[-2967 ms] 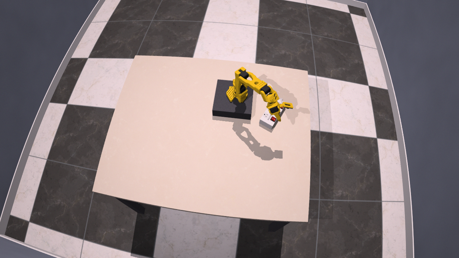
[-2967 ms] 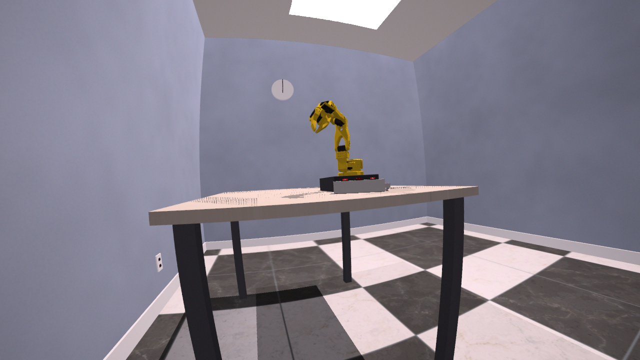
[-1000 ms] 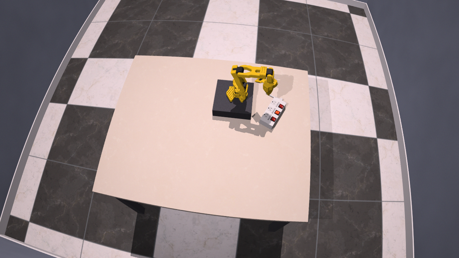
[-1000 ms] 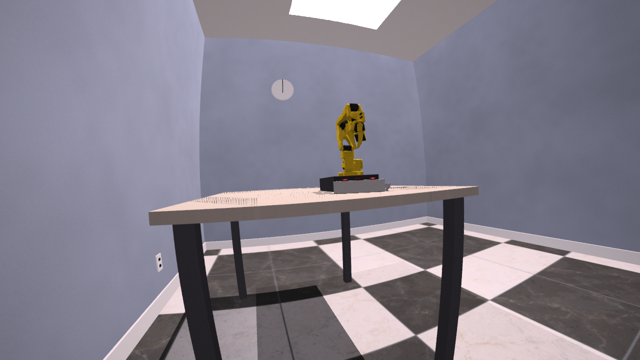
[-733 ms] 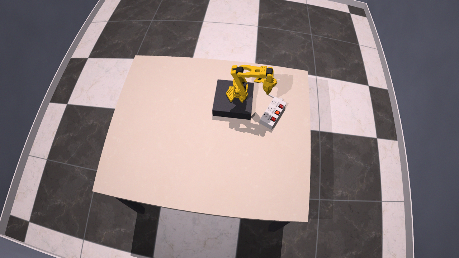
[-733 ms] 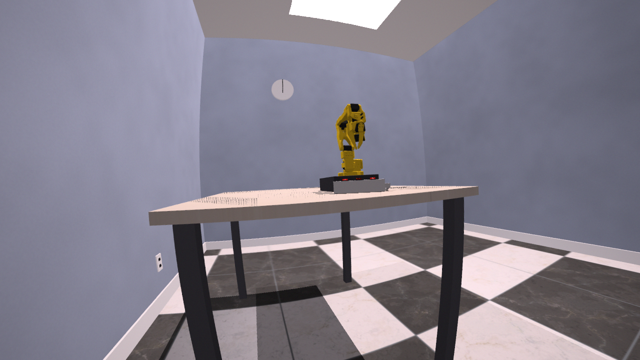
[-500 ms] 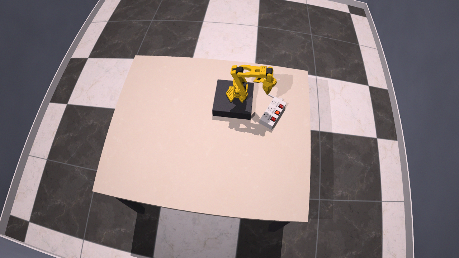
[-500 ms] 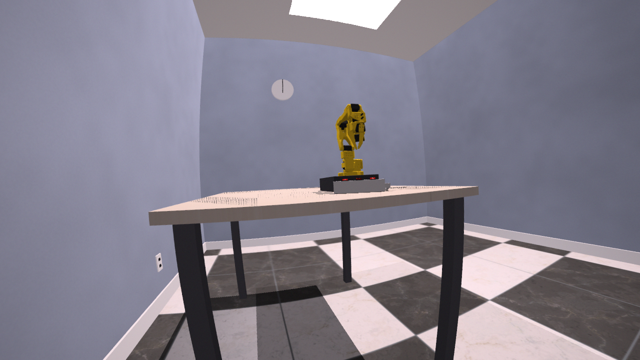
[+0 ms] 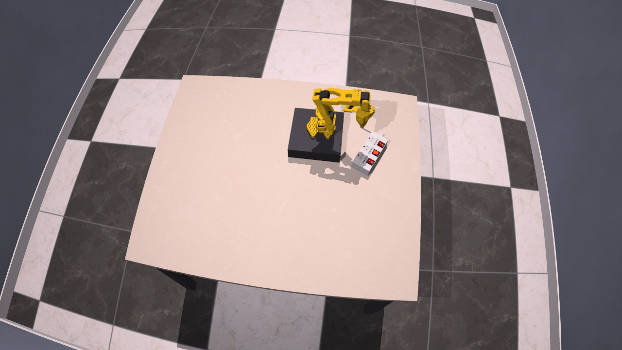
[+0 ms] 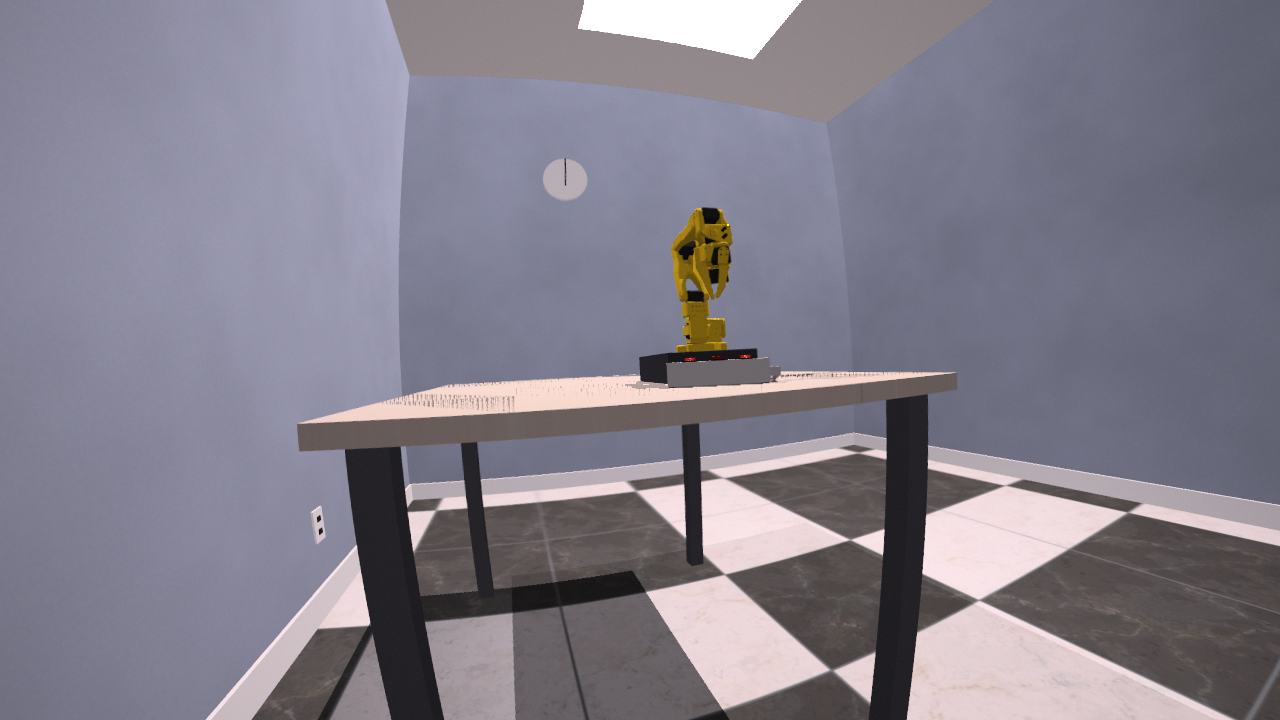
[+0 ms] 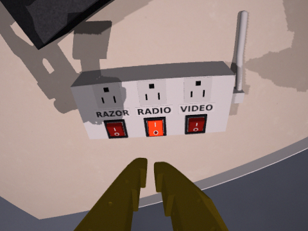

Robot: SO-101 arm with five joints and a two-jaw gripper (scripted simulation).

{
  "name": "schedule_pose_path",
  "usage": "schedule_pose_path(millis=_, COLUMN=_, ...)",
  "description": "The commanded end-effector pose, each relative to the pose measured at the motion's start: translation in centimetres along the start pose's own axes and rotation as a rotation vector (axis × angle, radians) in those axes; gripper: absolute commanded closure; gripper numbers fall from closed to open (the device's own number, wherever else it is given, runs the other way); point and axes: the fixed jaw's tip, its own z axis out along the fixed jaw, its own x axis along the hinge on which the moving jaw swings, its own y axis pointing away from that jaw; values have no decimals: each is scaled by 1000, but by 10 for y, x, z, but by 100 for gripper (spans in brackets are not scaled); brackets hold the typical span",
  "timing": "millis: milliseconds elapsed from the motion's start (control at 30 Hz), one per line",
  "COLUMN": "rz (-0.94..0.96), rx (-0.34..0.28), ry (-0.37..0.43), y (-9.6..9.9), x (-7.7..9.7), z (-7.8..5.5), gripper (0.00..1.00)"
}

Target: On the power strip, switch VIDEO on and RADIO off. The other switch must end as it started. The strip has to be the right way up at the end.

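Note:
The white power strip lies face up on the table, right of the arm's black base. In the wrist view it shows three red rocker switches: RAZOR is dark, RADIO glows bright orange-red, VIDEO is dark. Its short grey cord stub sticks out at the VIDEO end. My gripper is shut and empty. It hangs in the air above the strip's cord end, not touching it.
The black base block stands just left of the strip. The table's right edge runs close beside the strip; in the wrist view it curves below the switches, with floor beyond.

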Motion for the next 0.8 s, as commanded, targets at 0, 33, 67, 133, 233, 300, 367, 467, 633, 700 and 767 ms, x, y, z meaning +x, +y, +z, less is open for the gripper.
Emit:
schedule_pose_path(millis=0, rz=-22, rx=-14, ry=-29, y=-1, x=1, z=3, gripper=100)
schedule_pose_path(millis=33, rz=-25, rx=-18, ry=-37, y=-1, x=3, z=4, gripper=100)
schedule_pose_path(millis=67, rz=-28, rx=-23, ry=-45, y=-2, x=5, z=5, gripper=100)
schedule_pose_path(millis=133, rz=-35, rx=-33, ry=-66, y=-3, x=10, z=8, gripper=100)
schedule_pose_path(millis=233, rz=-48, rx=-51, ry=-104, y=-4, x=19, z=15, gripper=100)
schedule_pose_path(millis=300, rz=-53, rx=-57, ry=-118, y=-4, x=22, z=18, gripper=100)
schedule_pose_path(millis=367, rz=-57, rx=-63, ry=-132, y=-5, x=25, z=22, gripper=100)
schedule_pose_path(millis=467, rz=-70, rx=-78, ry=-171, y=-5, x=33, z=32, gripper=100)
schedule_pose_path(millis=633, rz=-85, rx=-92, ry=-217, y=-5, x=41, z=45, gripper=100)
schedule_pose_path(millis=700, rz=-88, rx=-95, ry=-226, y=-5, x=42, z=48, gripper=100)
schedule_pose_path(millis=767, rz=-89, rx=-96, ry=-230, y=-4, x=42, z=49, gripper=100)
